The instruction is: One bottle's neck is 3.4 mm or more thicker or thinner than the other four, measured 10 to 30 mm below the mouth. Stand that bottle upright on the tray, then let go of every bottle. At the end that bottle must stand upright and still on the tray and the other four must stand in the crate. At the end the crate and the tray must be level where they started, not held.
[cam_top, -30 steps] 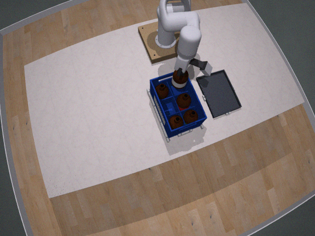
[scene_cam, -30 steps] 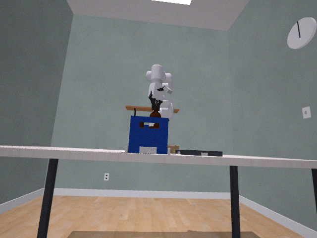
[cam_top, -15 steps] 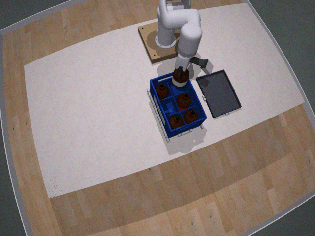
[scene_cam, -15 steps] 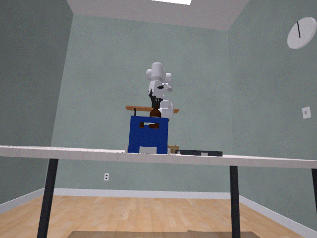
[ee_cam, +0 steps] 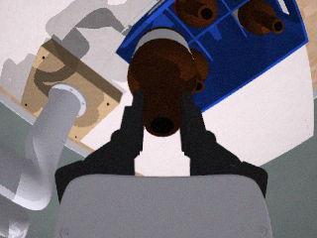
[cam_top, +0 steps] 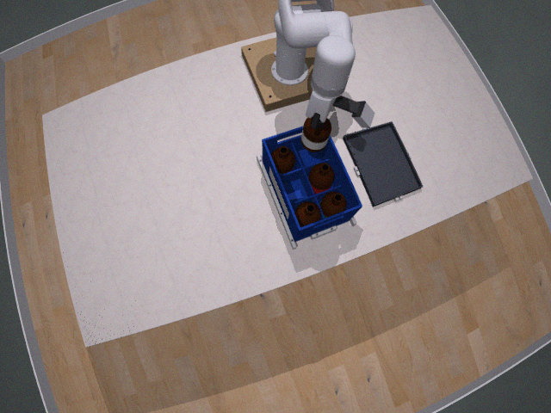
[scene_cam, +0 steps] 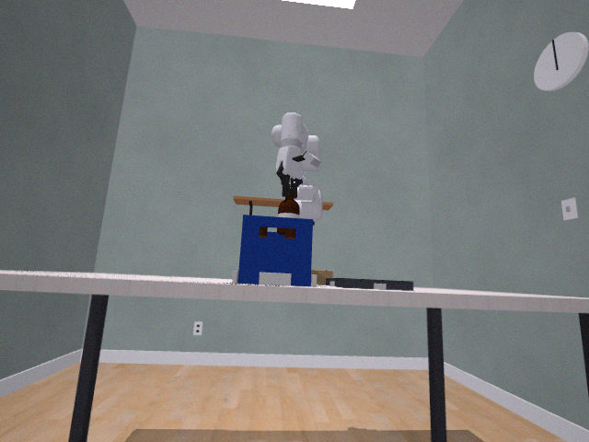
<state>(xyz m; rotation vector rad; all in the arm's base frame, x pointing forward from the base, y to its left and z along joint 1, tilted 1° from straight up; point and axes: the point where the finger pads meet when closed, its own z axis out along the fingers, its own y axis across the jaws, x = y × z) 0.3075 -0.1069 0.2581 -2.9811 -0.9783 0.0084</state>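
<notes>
White tabletop (cam_top: 169,187) (scene_cam: 156,286) (ee_cam: 292,99) — bottle (cam_top: 316,132) (scene_cam: 288,207) (ee_cam: 160,74) in claw (cam_top: 317,120) (scene_cam: 290,192) (ee_cam: 161,104)

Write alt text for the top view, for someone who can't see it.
A robot gripper holds a brown bottle by its neck over one end of a blue crate. Four more brown bottles stand in the crate's compartments, and a dark, shallow tray with nothing on it lies beside the crate on a pale tabletop.
</notes>
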